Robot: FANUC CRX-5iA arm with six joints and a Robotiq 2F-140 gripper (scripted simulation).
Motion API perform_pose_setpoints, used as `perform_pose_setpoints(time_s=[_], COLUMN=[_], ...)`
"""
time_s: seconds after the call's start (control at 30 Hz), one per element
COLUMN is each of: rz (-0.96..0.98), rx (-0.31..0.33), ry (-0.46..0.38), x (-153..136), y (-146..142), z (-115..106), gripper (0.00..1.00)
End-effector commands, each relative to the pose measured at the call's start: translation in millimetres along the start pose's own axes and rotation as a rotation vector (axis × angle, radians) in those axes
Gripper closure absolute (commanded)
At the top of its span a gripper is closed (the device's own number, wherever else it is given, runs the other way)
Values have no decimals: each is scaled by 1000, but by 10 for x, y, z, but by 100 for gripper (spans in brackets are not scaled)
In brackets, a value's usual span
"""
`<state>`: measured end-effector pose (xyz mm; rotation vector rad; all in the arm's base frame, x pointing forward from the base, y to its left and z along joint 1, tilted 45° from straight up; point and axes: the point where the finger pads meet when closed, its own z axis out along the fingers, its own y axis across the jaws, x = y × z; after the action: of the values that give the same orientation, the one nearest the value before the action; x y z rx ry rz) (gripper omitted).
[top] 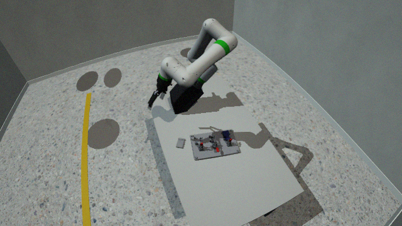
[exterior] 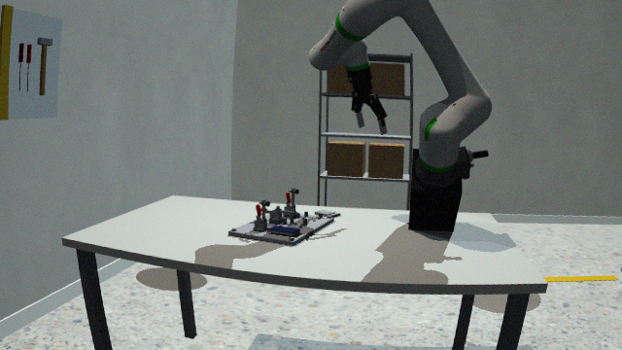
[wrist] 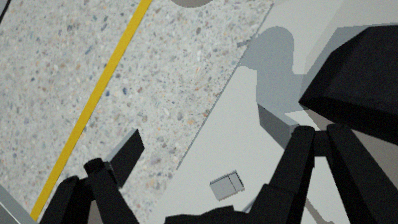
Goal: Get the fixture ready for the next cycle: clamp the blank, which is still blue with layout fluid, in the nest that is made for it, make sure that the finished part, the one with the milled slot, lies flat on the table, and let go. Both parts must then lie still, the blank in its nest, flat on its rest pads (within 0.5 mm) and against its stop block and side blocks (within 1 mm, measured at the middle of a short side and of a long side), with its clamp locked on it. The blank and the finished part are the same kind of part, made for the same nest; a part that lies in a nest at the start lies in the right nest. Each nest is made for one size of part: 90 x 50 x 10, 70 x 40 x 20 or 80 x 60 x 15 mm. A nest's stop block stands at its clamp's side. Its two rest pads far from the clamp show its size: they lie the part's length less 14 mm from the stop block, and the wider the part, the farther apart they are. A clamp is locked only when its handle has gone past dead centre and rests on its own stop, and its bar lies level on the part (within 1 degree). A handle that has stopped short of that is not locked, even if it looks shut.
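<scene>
A grey fixture plate point(top: 215, 145) with three nests and red-handled clamps lies on the white table; it also shows in the exterior view point(exterior: 282, 228). The blue blank point(top: 226, 134) point(exterior: 284, 229) lies on the plate at its right end, seen as a blue strip at the plate's near edge. Whether its clamp bar is on it is too small to tell. The grey finished part point(top: 180, 143) point(exterior: 327, 213) lies flat on the table left of the plate, also in the wrist view point(wrist: 227, 185) and beyond the plate. My gripper point(exterior: 369, 123) is open and empty, high above the table's far end point(top: 156, 100).
The arm's black base point(top: 185, 95) stands at the table's far end. A yellow floor line point(top: 85, 157) runs left of the table. A shelf with cardboard boxes point(exterior: 365, 126) stands behind the table. A tool board point(exterior: 29, 63) hangs on the left wall.
</scene>
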<state>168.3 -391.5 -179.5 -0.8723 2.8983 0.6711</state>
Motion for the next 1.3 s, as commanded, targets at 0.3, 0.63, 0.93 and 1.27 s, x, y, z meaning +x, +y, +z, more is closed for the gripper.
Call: perform_pose_setpoints(time_s=[0.3,0.63,0.93,1.27], rz=[0,-17,-339,-549], rx=[0,2,31,54], ry=[0,-3,-52,-84], x=[2,-41,-832,-1347], y=[-1,-4,10,74], z=[-2,-14,-218,-335], gripper=[0,0,0,0])
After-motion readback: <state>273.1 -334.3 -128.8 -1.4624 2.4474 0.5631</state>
